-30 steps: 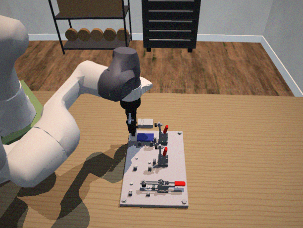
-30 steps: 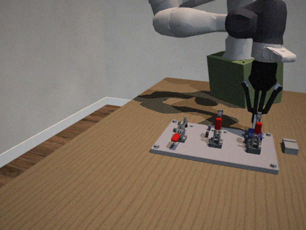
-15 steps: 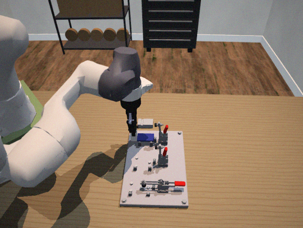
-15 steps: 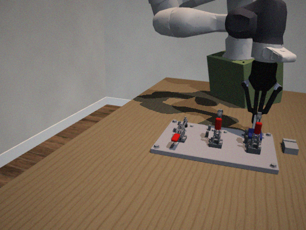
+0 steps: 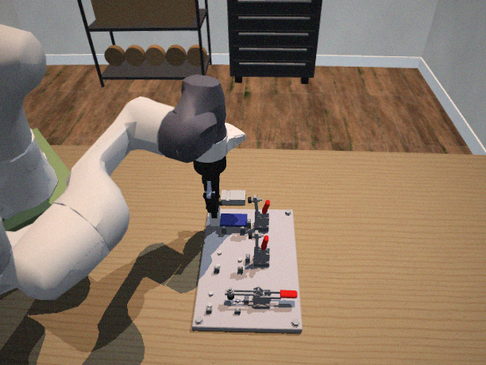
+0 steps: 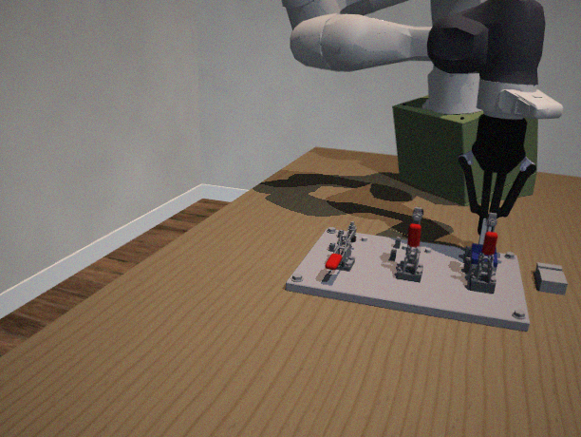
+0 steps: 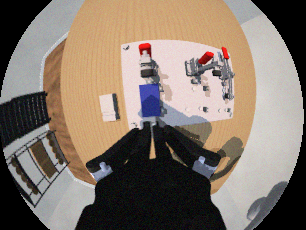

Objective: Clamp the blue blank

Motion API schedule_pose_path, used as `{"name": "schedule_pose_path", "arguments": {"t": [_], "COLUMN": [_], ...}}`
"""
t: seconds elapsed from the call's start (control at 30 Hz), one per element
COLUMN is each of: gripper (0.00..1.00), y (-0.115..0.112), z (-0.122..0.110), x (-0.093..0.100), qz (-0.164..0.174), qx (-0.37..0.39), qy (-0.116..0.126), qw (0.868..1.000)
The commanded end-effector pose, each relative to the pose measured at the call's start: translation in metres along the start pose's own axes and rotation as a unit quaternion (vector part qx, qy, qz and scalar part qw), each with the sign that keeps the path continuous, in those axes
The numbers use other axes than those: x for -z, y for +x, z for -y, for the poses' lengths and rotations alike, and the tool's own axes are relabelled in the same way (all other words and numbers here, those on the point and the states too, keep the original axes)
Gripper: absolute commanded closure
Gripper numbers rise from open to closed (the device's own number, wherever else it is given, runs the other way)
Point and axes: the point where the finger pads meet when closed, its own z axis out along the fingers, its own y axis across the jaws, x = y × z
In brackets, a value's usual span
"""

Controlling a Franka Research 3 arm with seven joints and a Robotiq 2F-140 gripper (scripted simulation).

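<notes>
In the top view, set on the counter (image 5: pixel 377 238) (image 6: pixel 190 356) (image 7: pixel 95 50), well short of its far edge: fixture plate (image 5: pixel 278 278) (image 6: pixel 370 285) (image 7: pixel 175 55). Nearest, first clamp (image 5: pixel 260 297) (image 6: pixel 346 252) (image 7: pixel 227 75), handle lying down; next, second clamp (image 5: pixel 262 255) (image 6: pixel 410 268) (image 7: pixel 202 70), handle raised. Beyond, blue blank (image 5: pixel 233 220) (image 6: pixel 477 256) (image 7: pixel 150 100) in the nest closest to the counter's far edge; third clamp (image 5: pixel 262 222) (image 6: pixel 483 280) (image 7: pixel 146 65) open, handle raised. At the blank's end opposite the clamp, fingers (image 5: pixel 214 210) (image 6: pixel 481 225) pressed together, nothing between; contact with blank not discernible. Farthest, off the plate toward that edge, slotted finished part (image 5: pixel 234 197) (image 6: pixel 552 277) (image 7: pixel 109 107) on the counter.

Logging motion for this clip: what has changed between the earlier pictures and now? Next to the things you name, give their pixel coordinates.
Nothing visibly moved, and nothing was taken hold of or let go. The shut gripper (image 5: pixel 214 216) (image 7: pixel 152 119), blue blank (image 5: pixel 233 220) (image 7: pixel 149 100), slotted part (image 5: pixel 233 197) (image 6: pixel 551 278) (image 7: pixel 108 107) and red clamp handles all stayed as they were.
</notes>
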Motion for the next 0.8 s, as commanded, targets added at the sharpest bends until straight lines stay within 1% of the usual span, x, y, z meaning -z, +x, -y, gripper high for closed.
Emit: {"name": "schedule_pose_path", "arguments": {"t": [0.0, 0.33, 0.57, 0.67, 0.77], "gripper": [1.0, 1.0, 1.0, 1.0, 1.0], "y": [0.001, -0.017, -0.019, -0.019, -0.019], "z": [0.001, 0.001, 0.001, 0.001, 0.001], "x": [0.001, 0.001, 0.002, 0.01, 0.024], "qz": [-0.001, -0.001, -0.001, -0.001, -0.001], "qx": [0.002, 0.002, 0.002, 0.002, 0.002], "qy": [0.002, 0.002, 0.002, 0.002, 0.002], "qw": [1.0, 1.0, 1.0, 1.0, 1.0]}}
